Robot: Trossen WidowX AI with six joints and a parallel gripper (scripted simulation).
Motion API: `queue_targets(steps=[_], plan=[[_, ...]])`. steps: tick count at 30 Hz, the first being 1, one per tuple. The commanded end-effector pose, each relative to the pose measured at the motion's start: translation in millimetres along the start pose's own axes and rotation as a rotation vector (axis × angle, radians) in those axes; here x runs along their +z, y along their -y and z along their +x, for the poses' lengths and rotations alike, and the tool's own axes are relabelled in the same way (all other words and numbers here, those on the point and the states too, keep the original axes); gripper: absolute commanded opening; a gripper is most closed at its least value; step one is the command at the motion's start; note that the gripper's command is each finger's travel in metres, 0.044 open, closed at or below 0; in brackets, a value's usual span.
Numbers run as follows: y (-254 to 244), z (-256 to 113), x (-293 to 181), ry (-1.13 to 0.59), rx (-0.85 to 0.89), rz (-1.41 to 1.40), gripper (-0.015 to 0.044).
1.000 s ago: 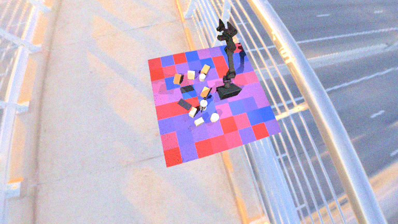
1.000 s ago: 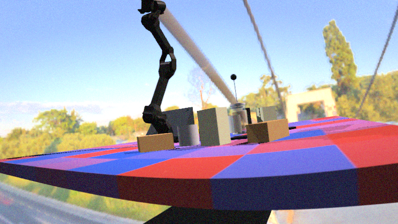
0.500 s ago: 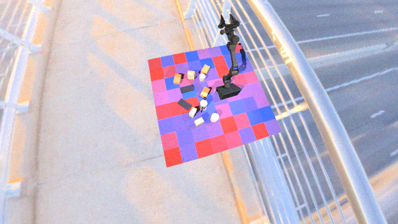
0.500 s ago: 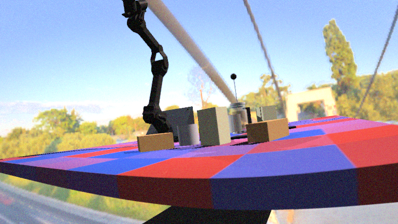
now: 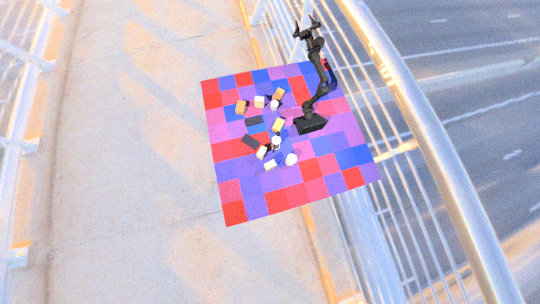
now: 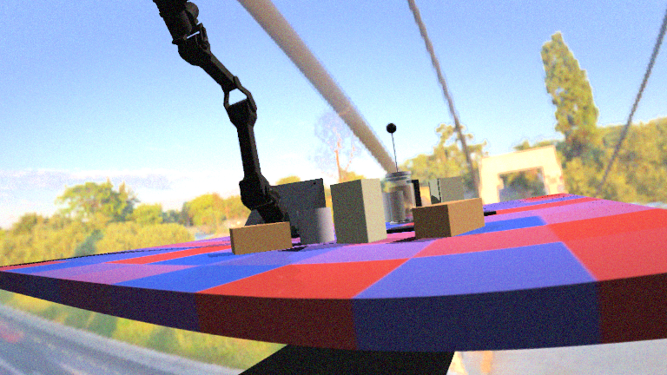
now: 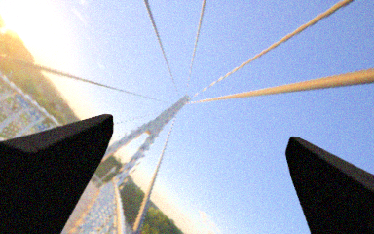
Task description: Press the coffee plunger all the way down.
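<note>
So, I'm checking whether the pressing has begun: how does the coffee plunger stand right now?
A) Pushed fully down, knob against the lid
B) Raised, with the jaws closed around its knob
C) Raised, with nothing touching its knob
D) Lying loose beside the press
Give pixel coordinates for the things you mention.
C: the black knob (image 6: 391, 128) stands on its thin rod well above the press (image 5: 275, 141) (image 6: 399, 196), and the open jaws are far off to the side.
</note>
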State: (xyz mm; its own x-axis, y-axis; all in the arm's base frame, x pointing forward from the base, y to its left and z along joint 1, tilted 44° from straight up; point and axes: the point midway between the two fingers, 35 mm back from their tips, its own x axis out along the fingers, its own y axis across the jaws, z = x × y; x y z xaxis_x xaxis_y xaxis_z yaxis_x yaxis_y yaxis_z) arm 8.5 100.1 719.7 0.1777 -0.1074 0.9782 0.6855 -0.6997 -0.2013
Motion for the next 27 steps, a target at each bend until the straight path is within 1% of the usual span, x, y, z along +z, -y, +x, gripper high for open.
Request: queue_targets(steps=[1,4,6,11,15,19,21,27], plan=[[-14.5,2.3,-22.0,-0.042,0.036,0.111,0.0440],[-47.3,6.6,-53.0,-0.112,0.098,0.270,0.0440],[-66.9,6.1,-61.2,-0.123,0.146,0.335,0.0440],[-127.4,5.4,-86.6,-0.220,0.257,0.565,0.0440],[-154.6,4.6,-88.4,-0.231,0.314,0.617,0.0440],[-207.2,-2.5,-87.3,-0.297,0.424,0.767,0.0440],[-223.0,-2.3,-75.4,-0.260,0.468,0.813,0.0440],[-276.3,-16.8,-54.4,-0.320,0.600,0.961,0.0440]])
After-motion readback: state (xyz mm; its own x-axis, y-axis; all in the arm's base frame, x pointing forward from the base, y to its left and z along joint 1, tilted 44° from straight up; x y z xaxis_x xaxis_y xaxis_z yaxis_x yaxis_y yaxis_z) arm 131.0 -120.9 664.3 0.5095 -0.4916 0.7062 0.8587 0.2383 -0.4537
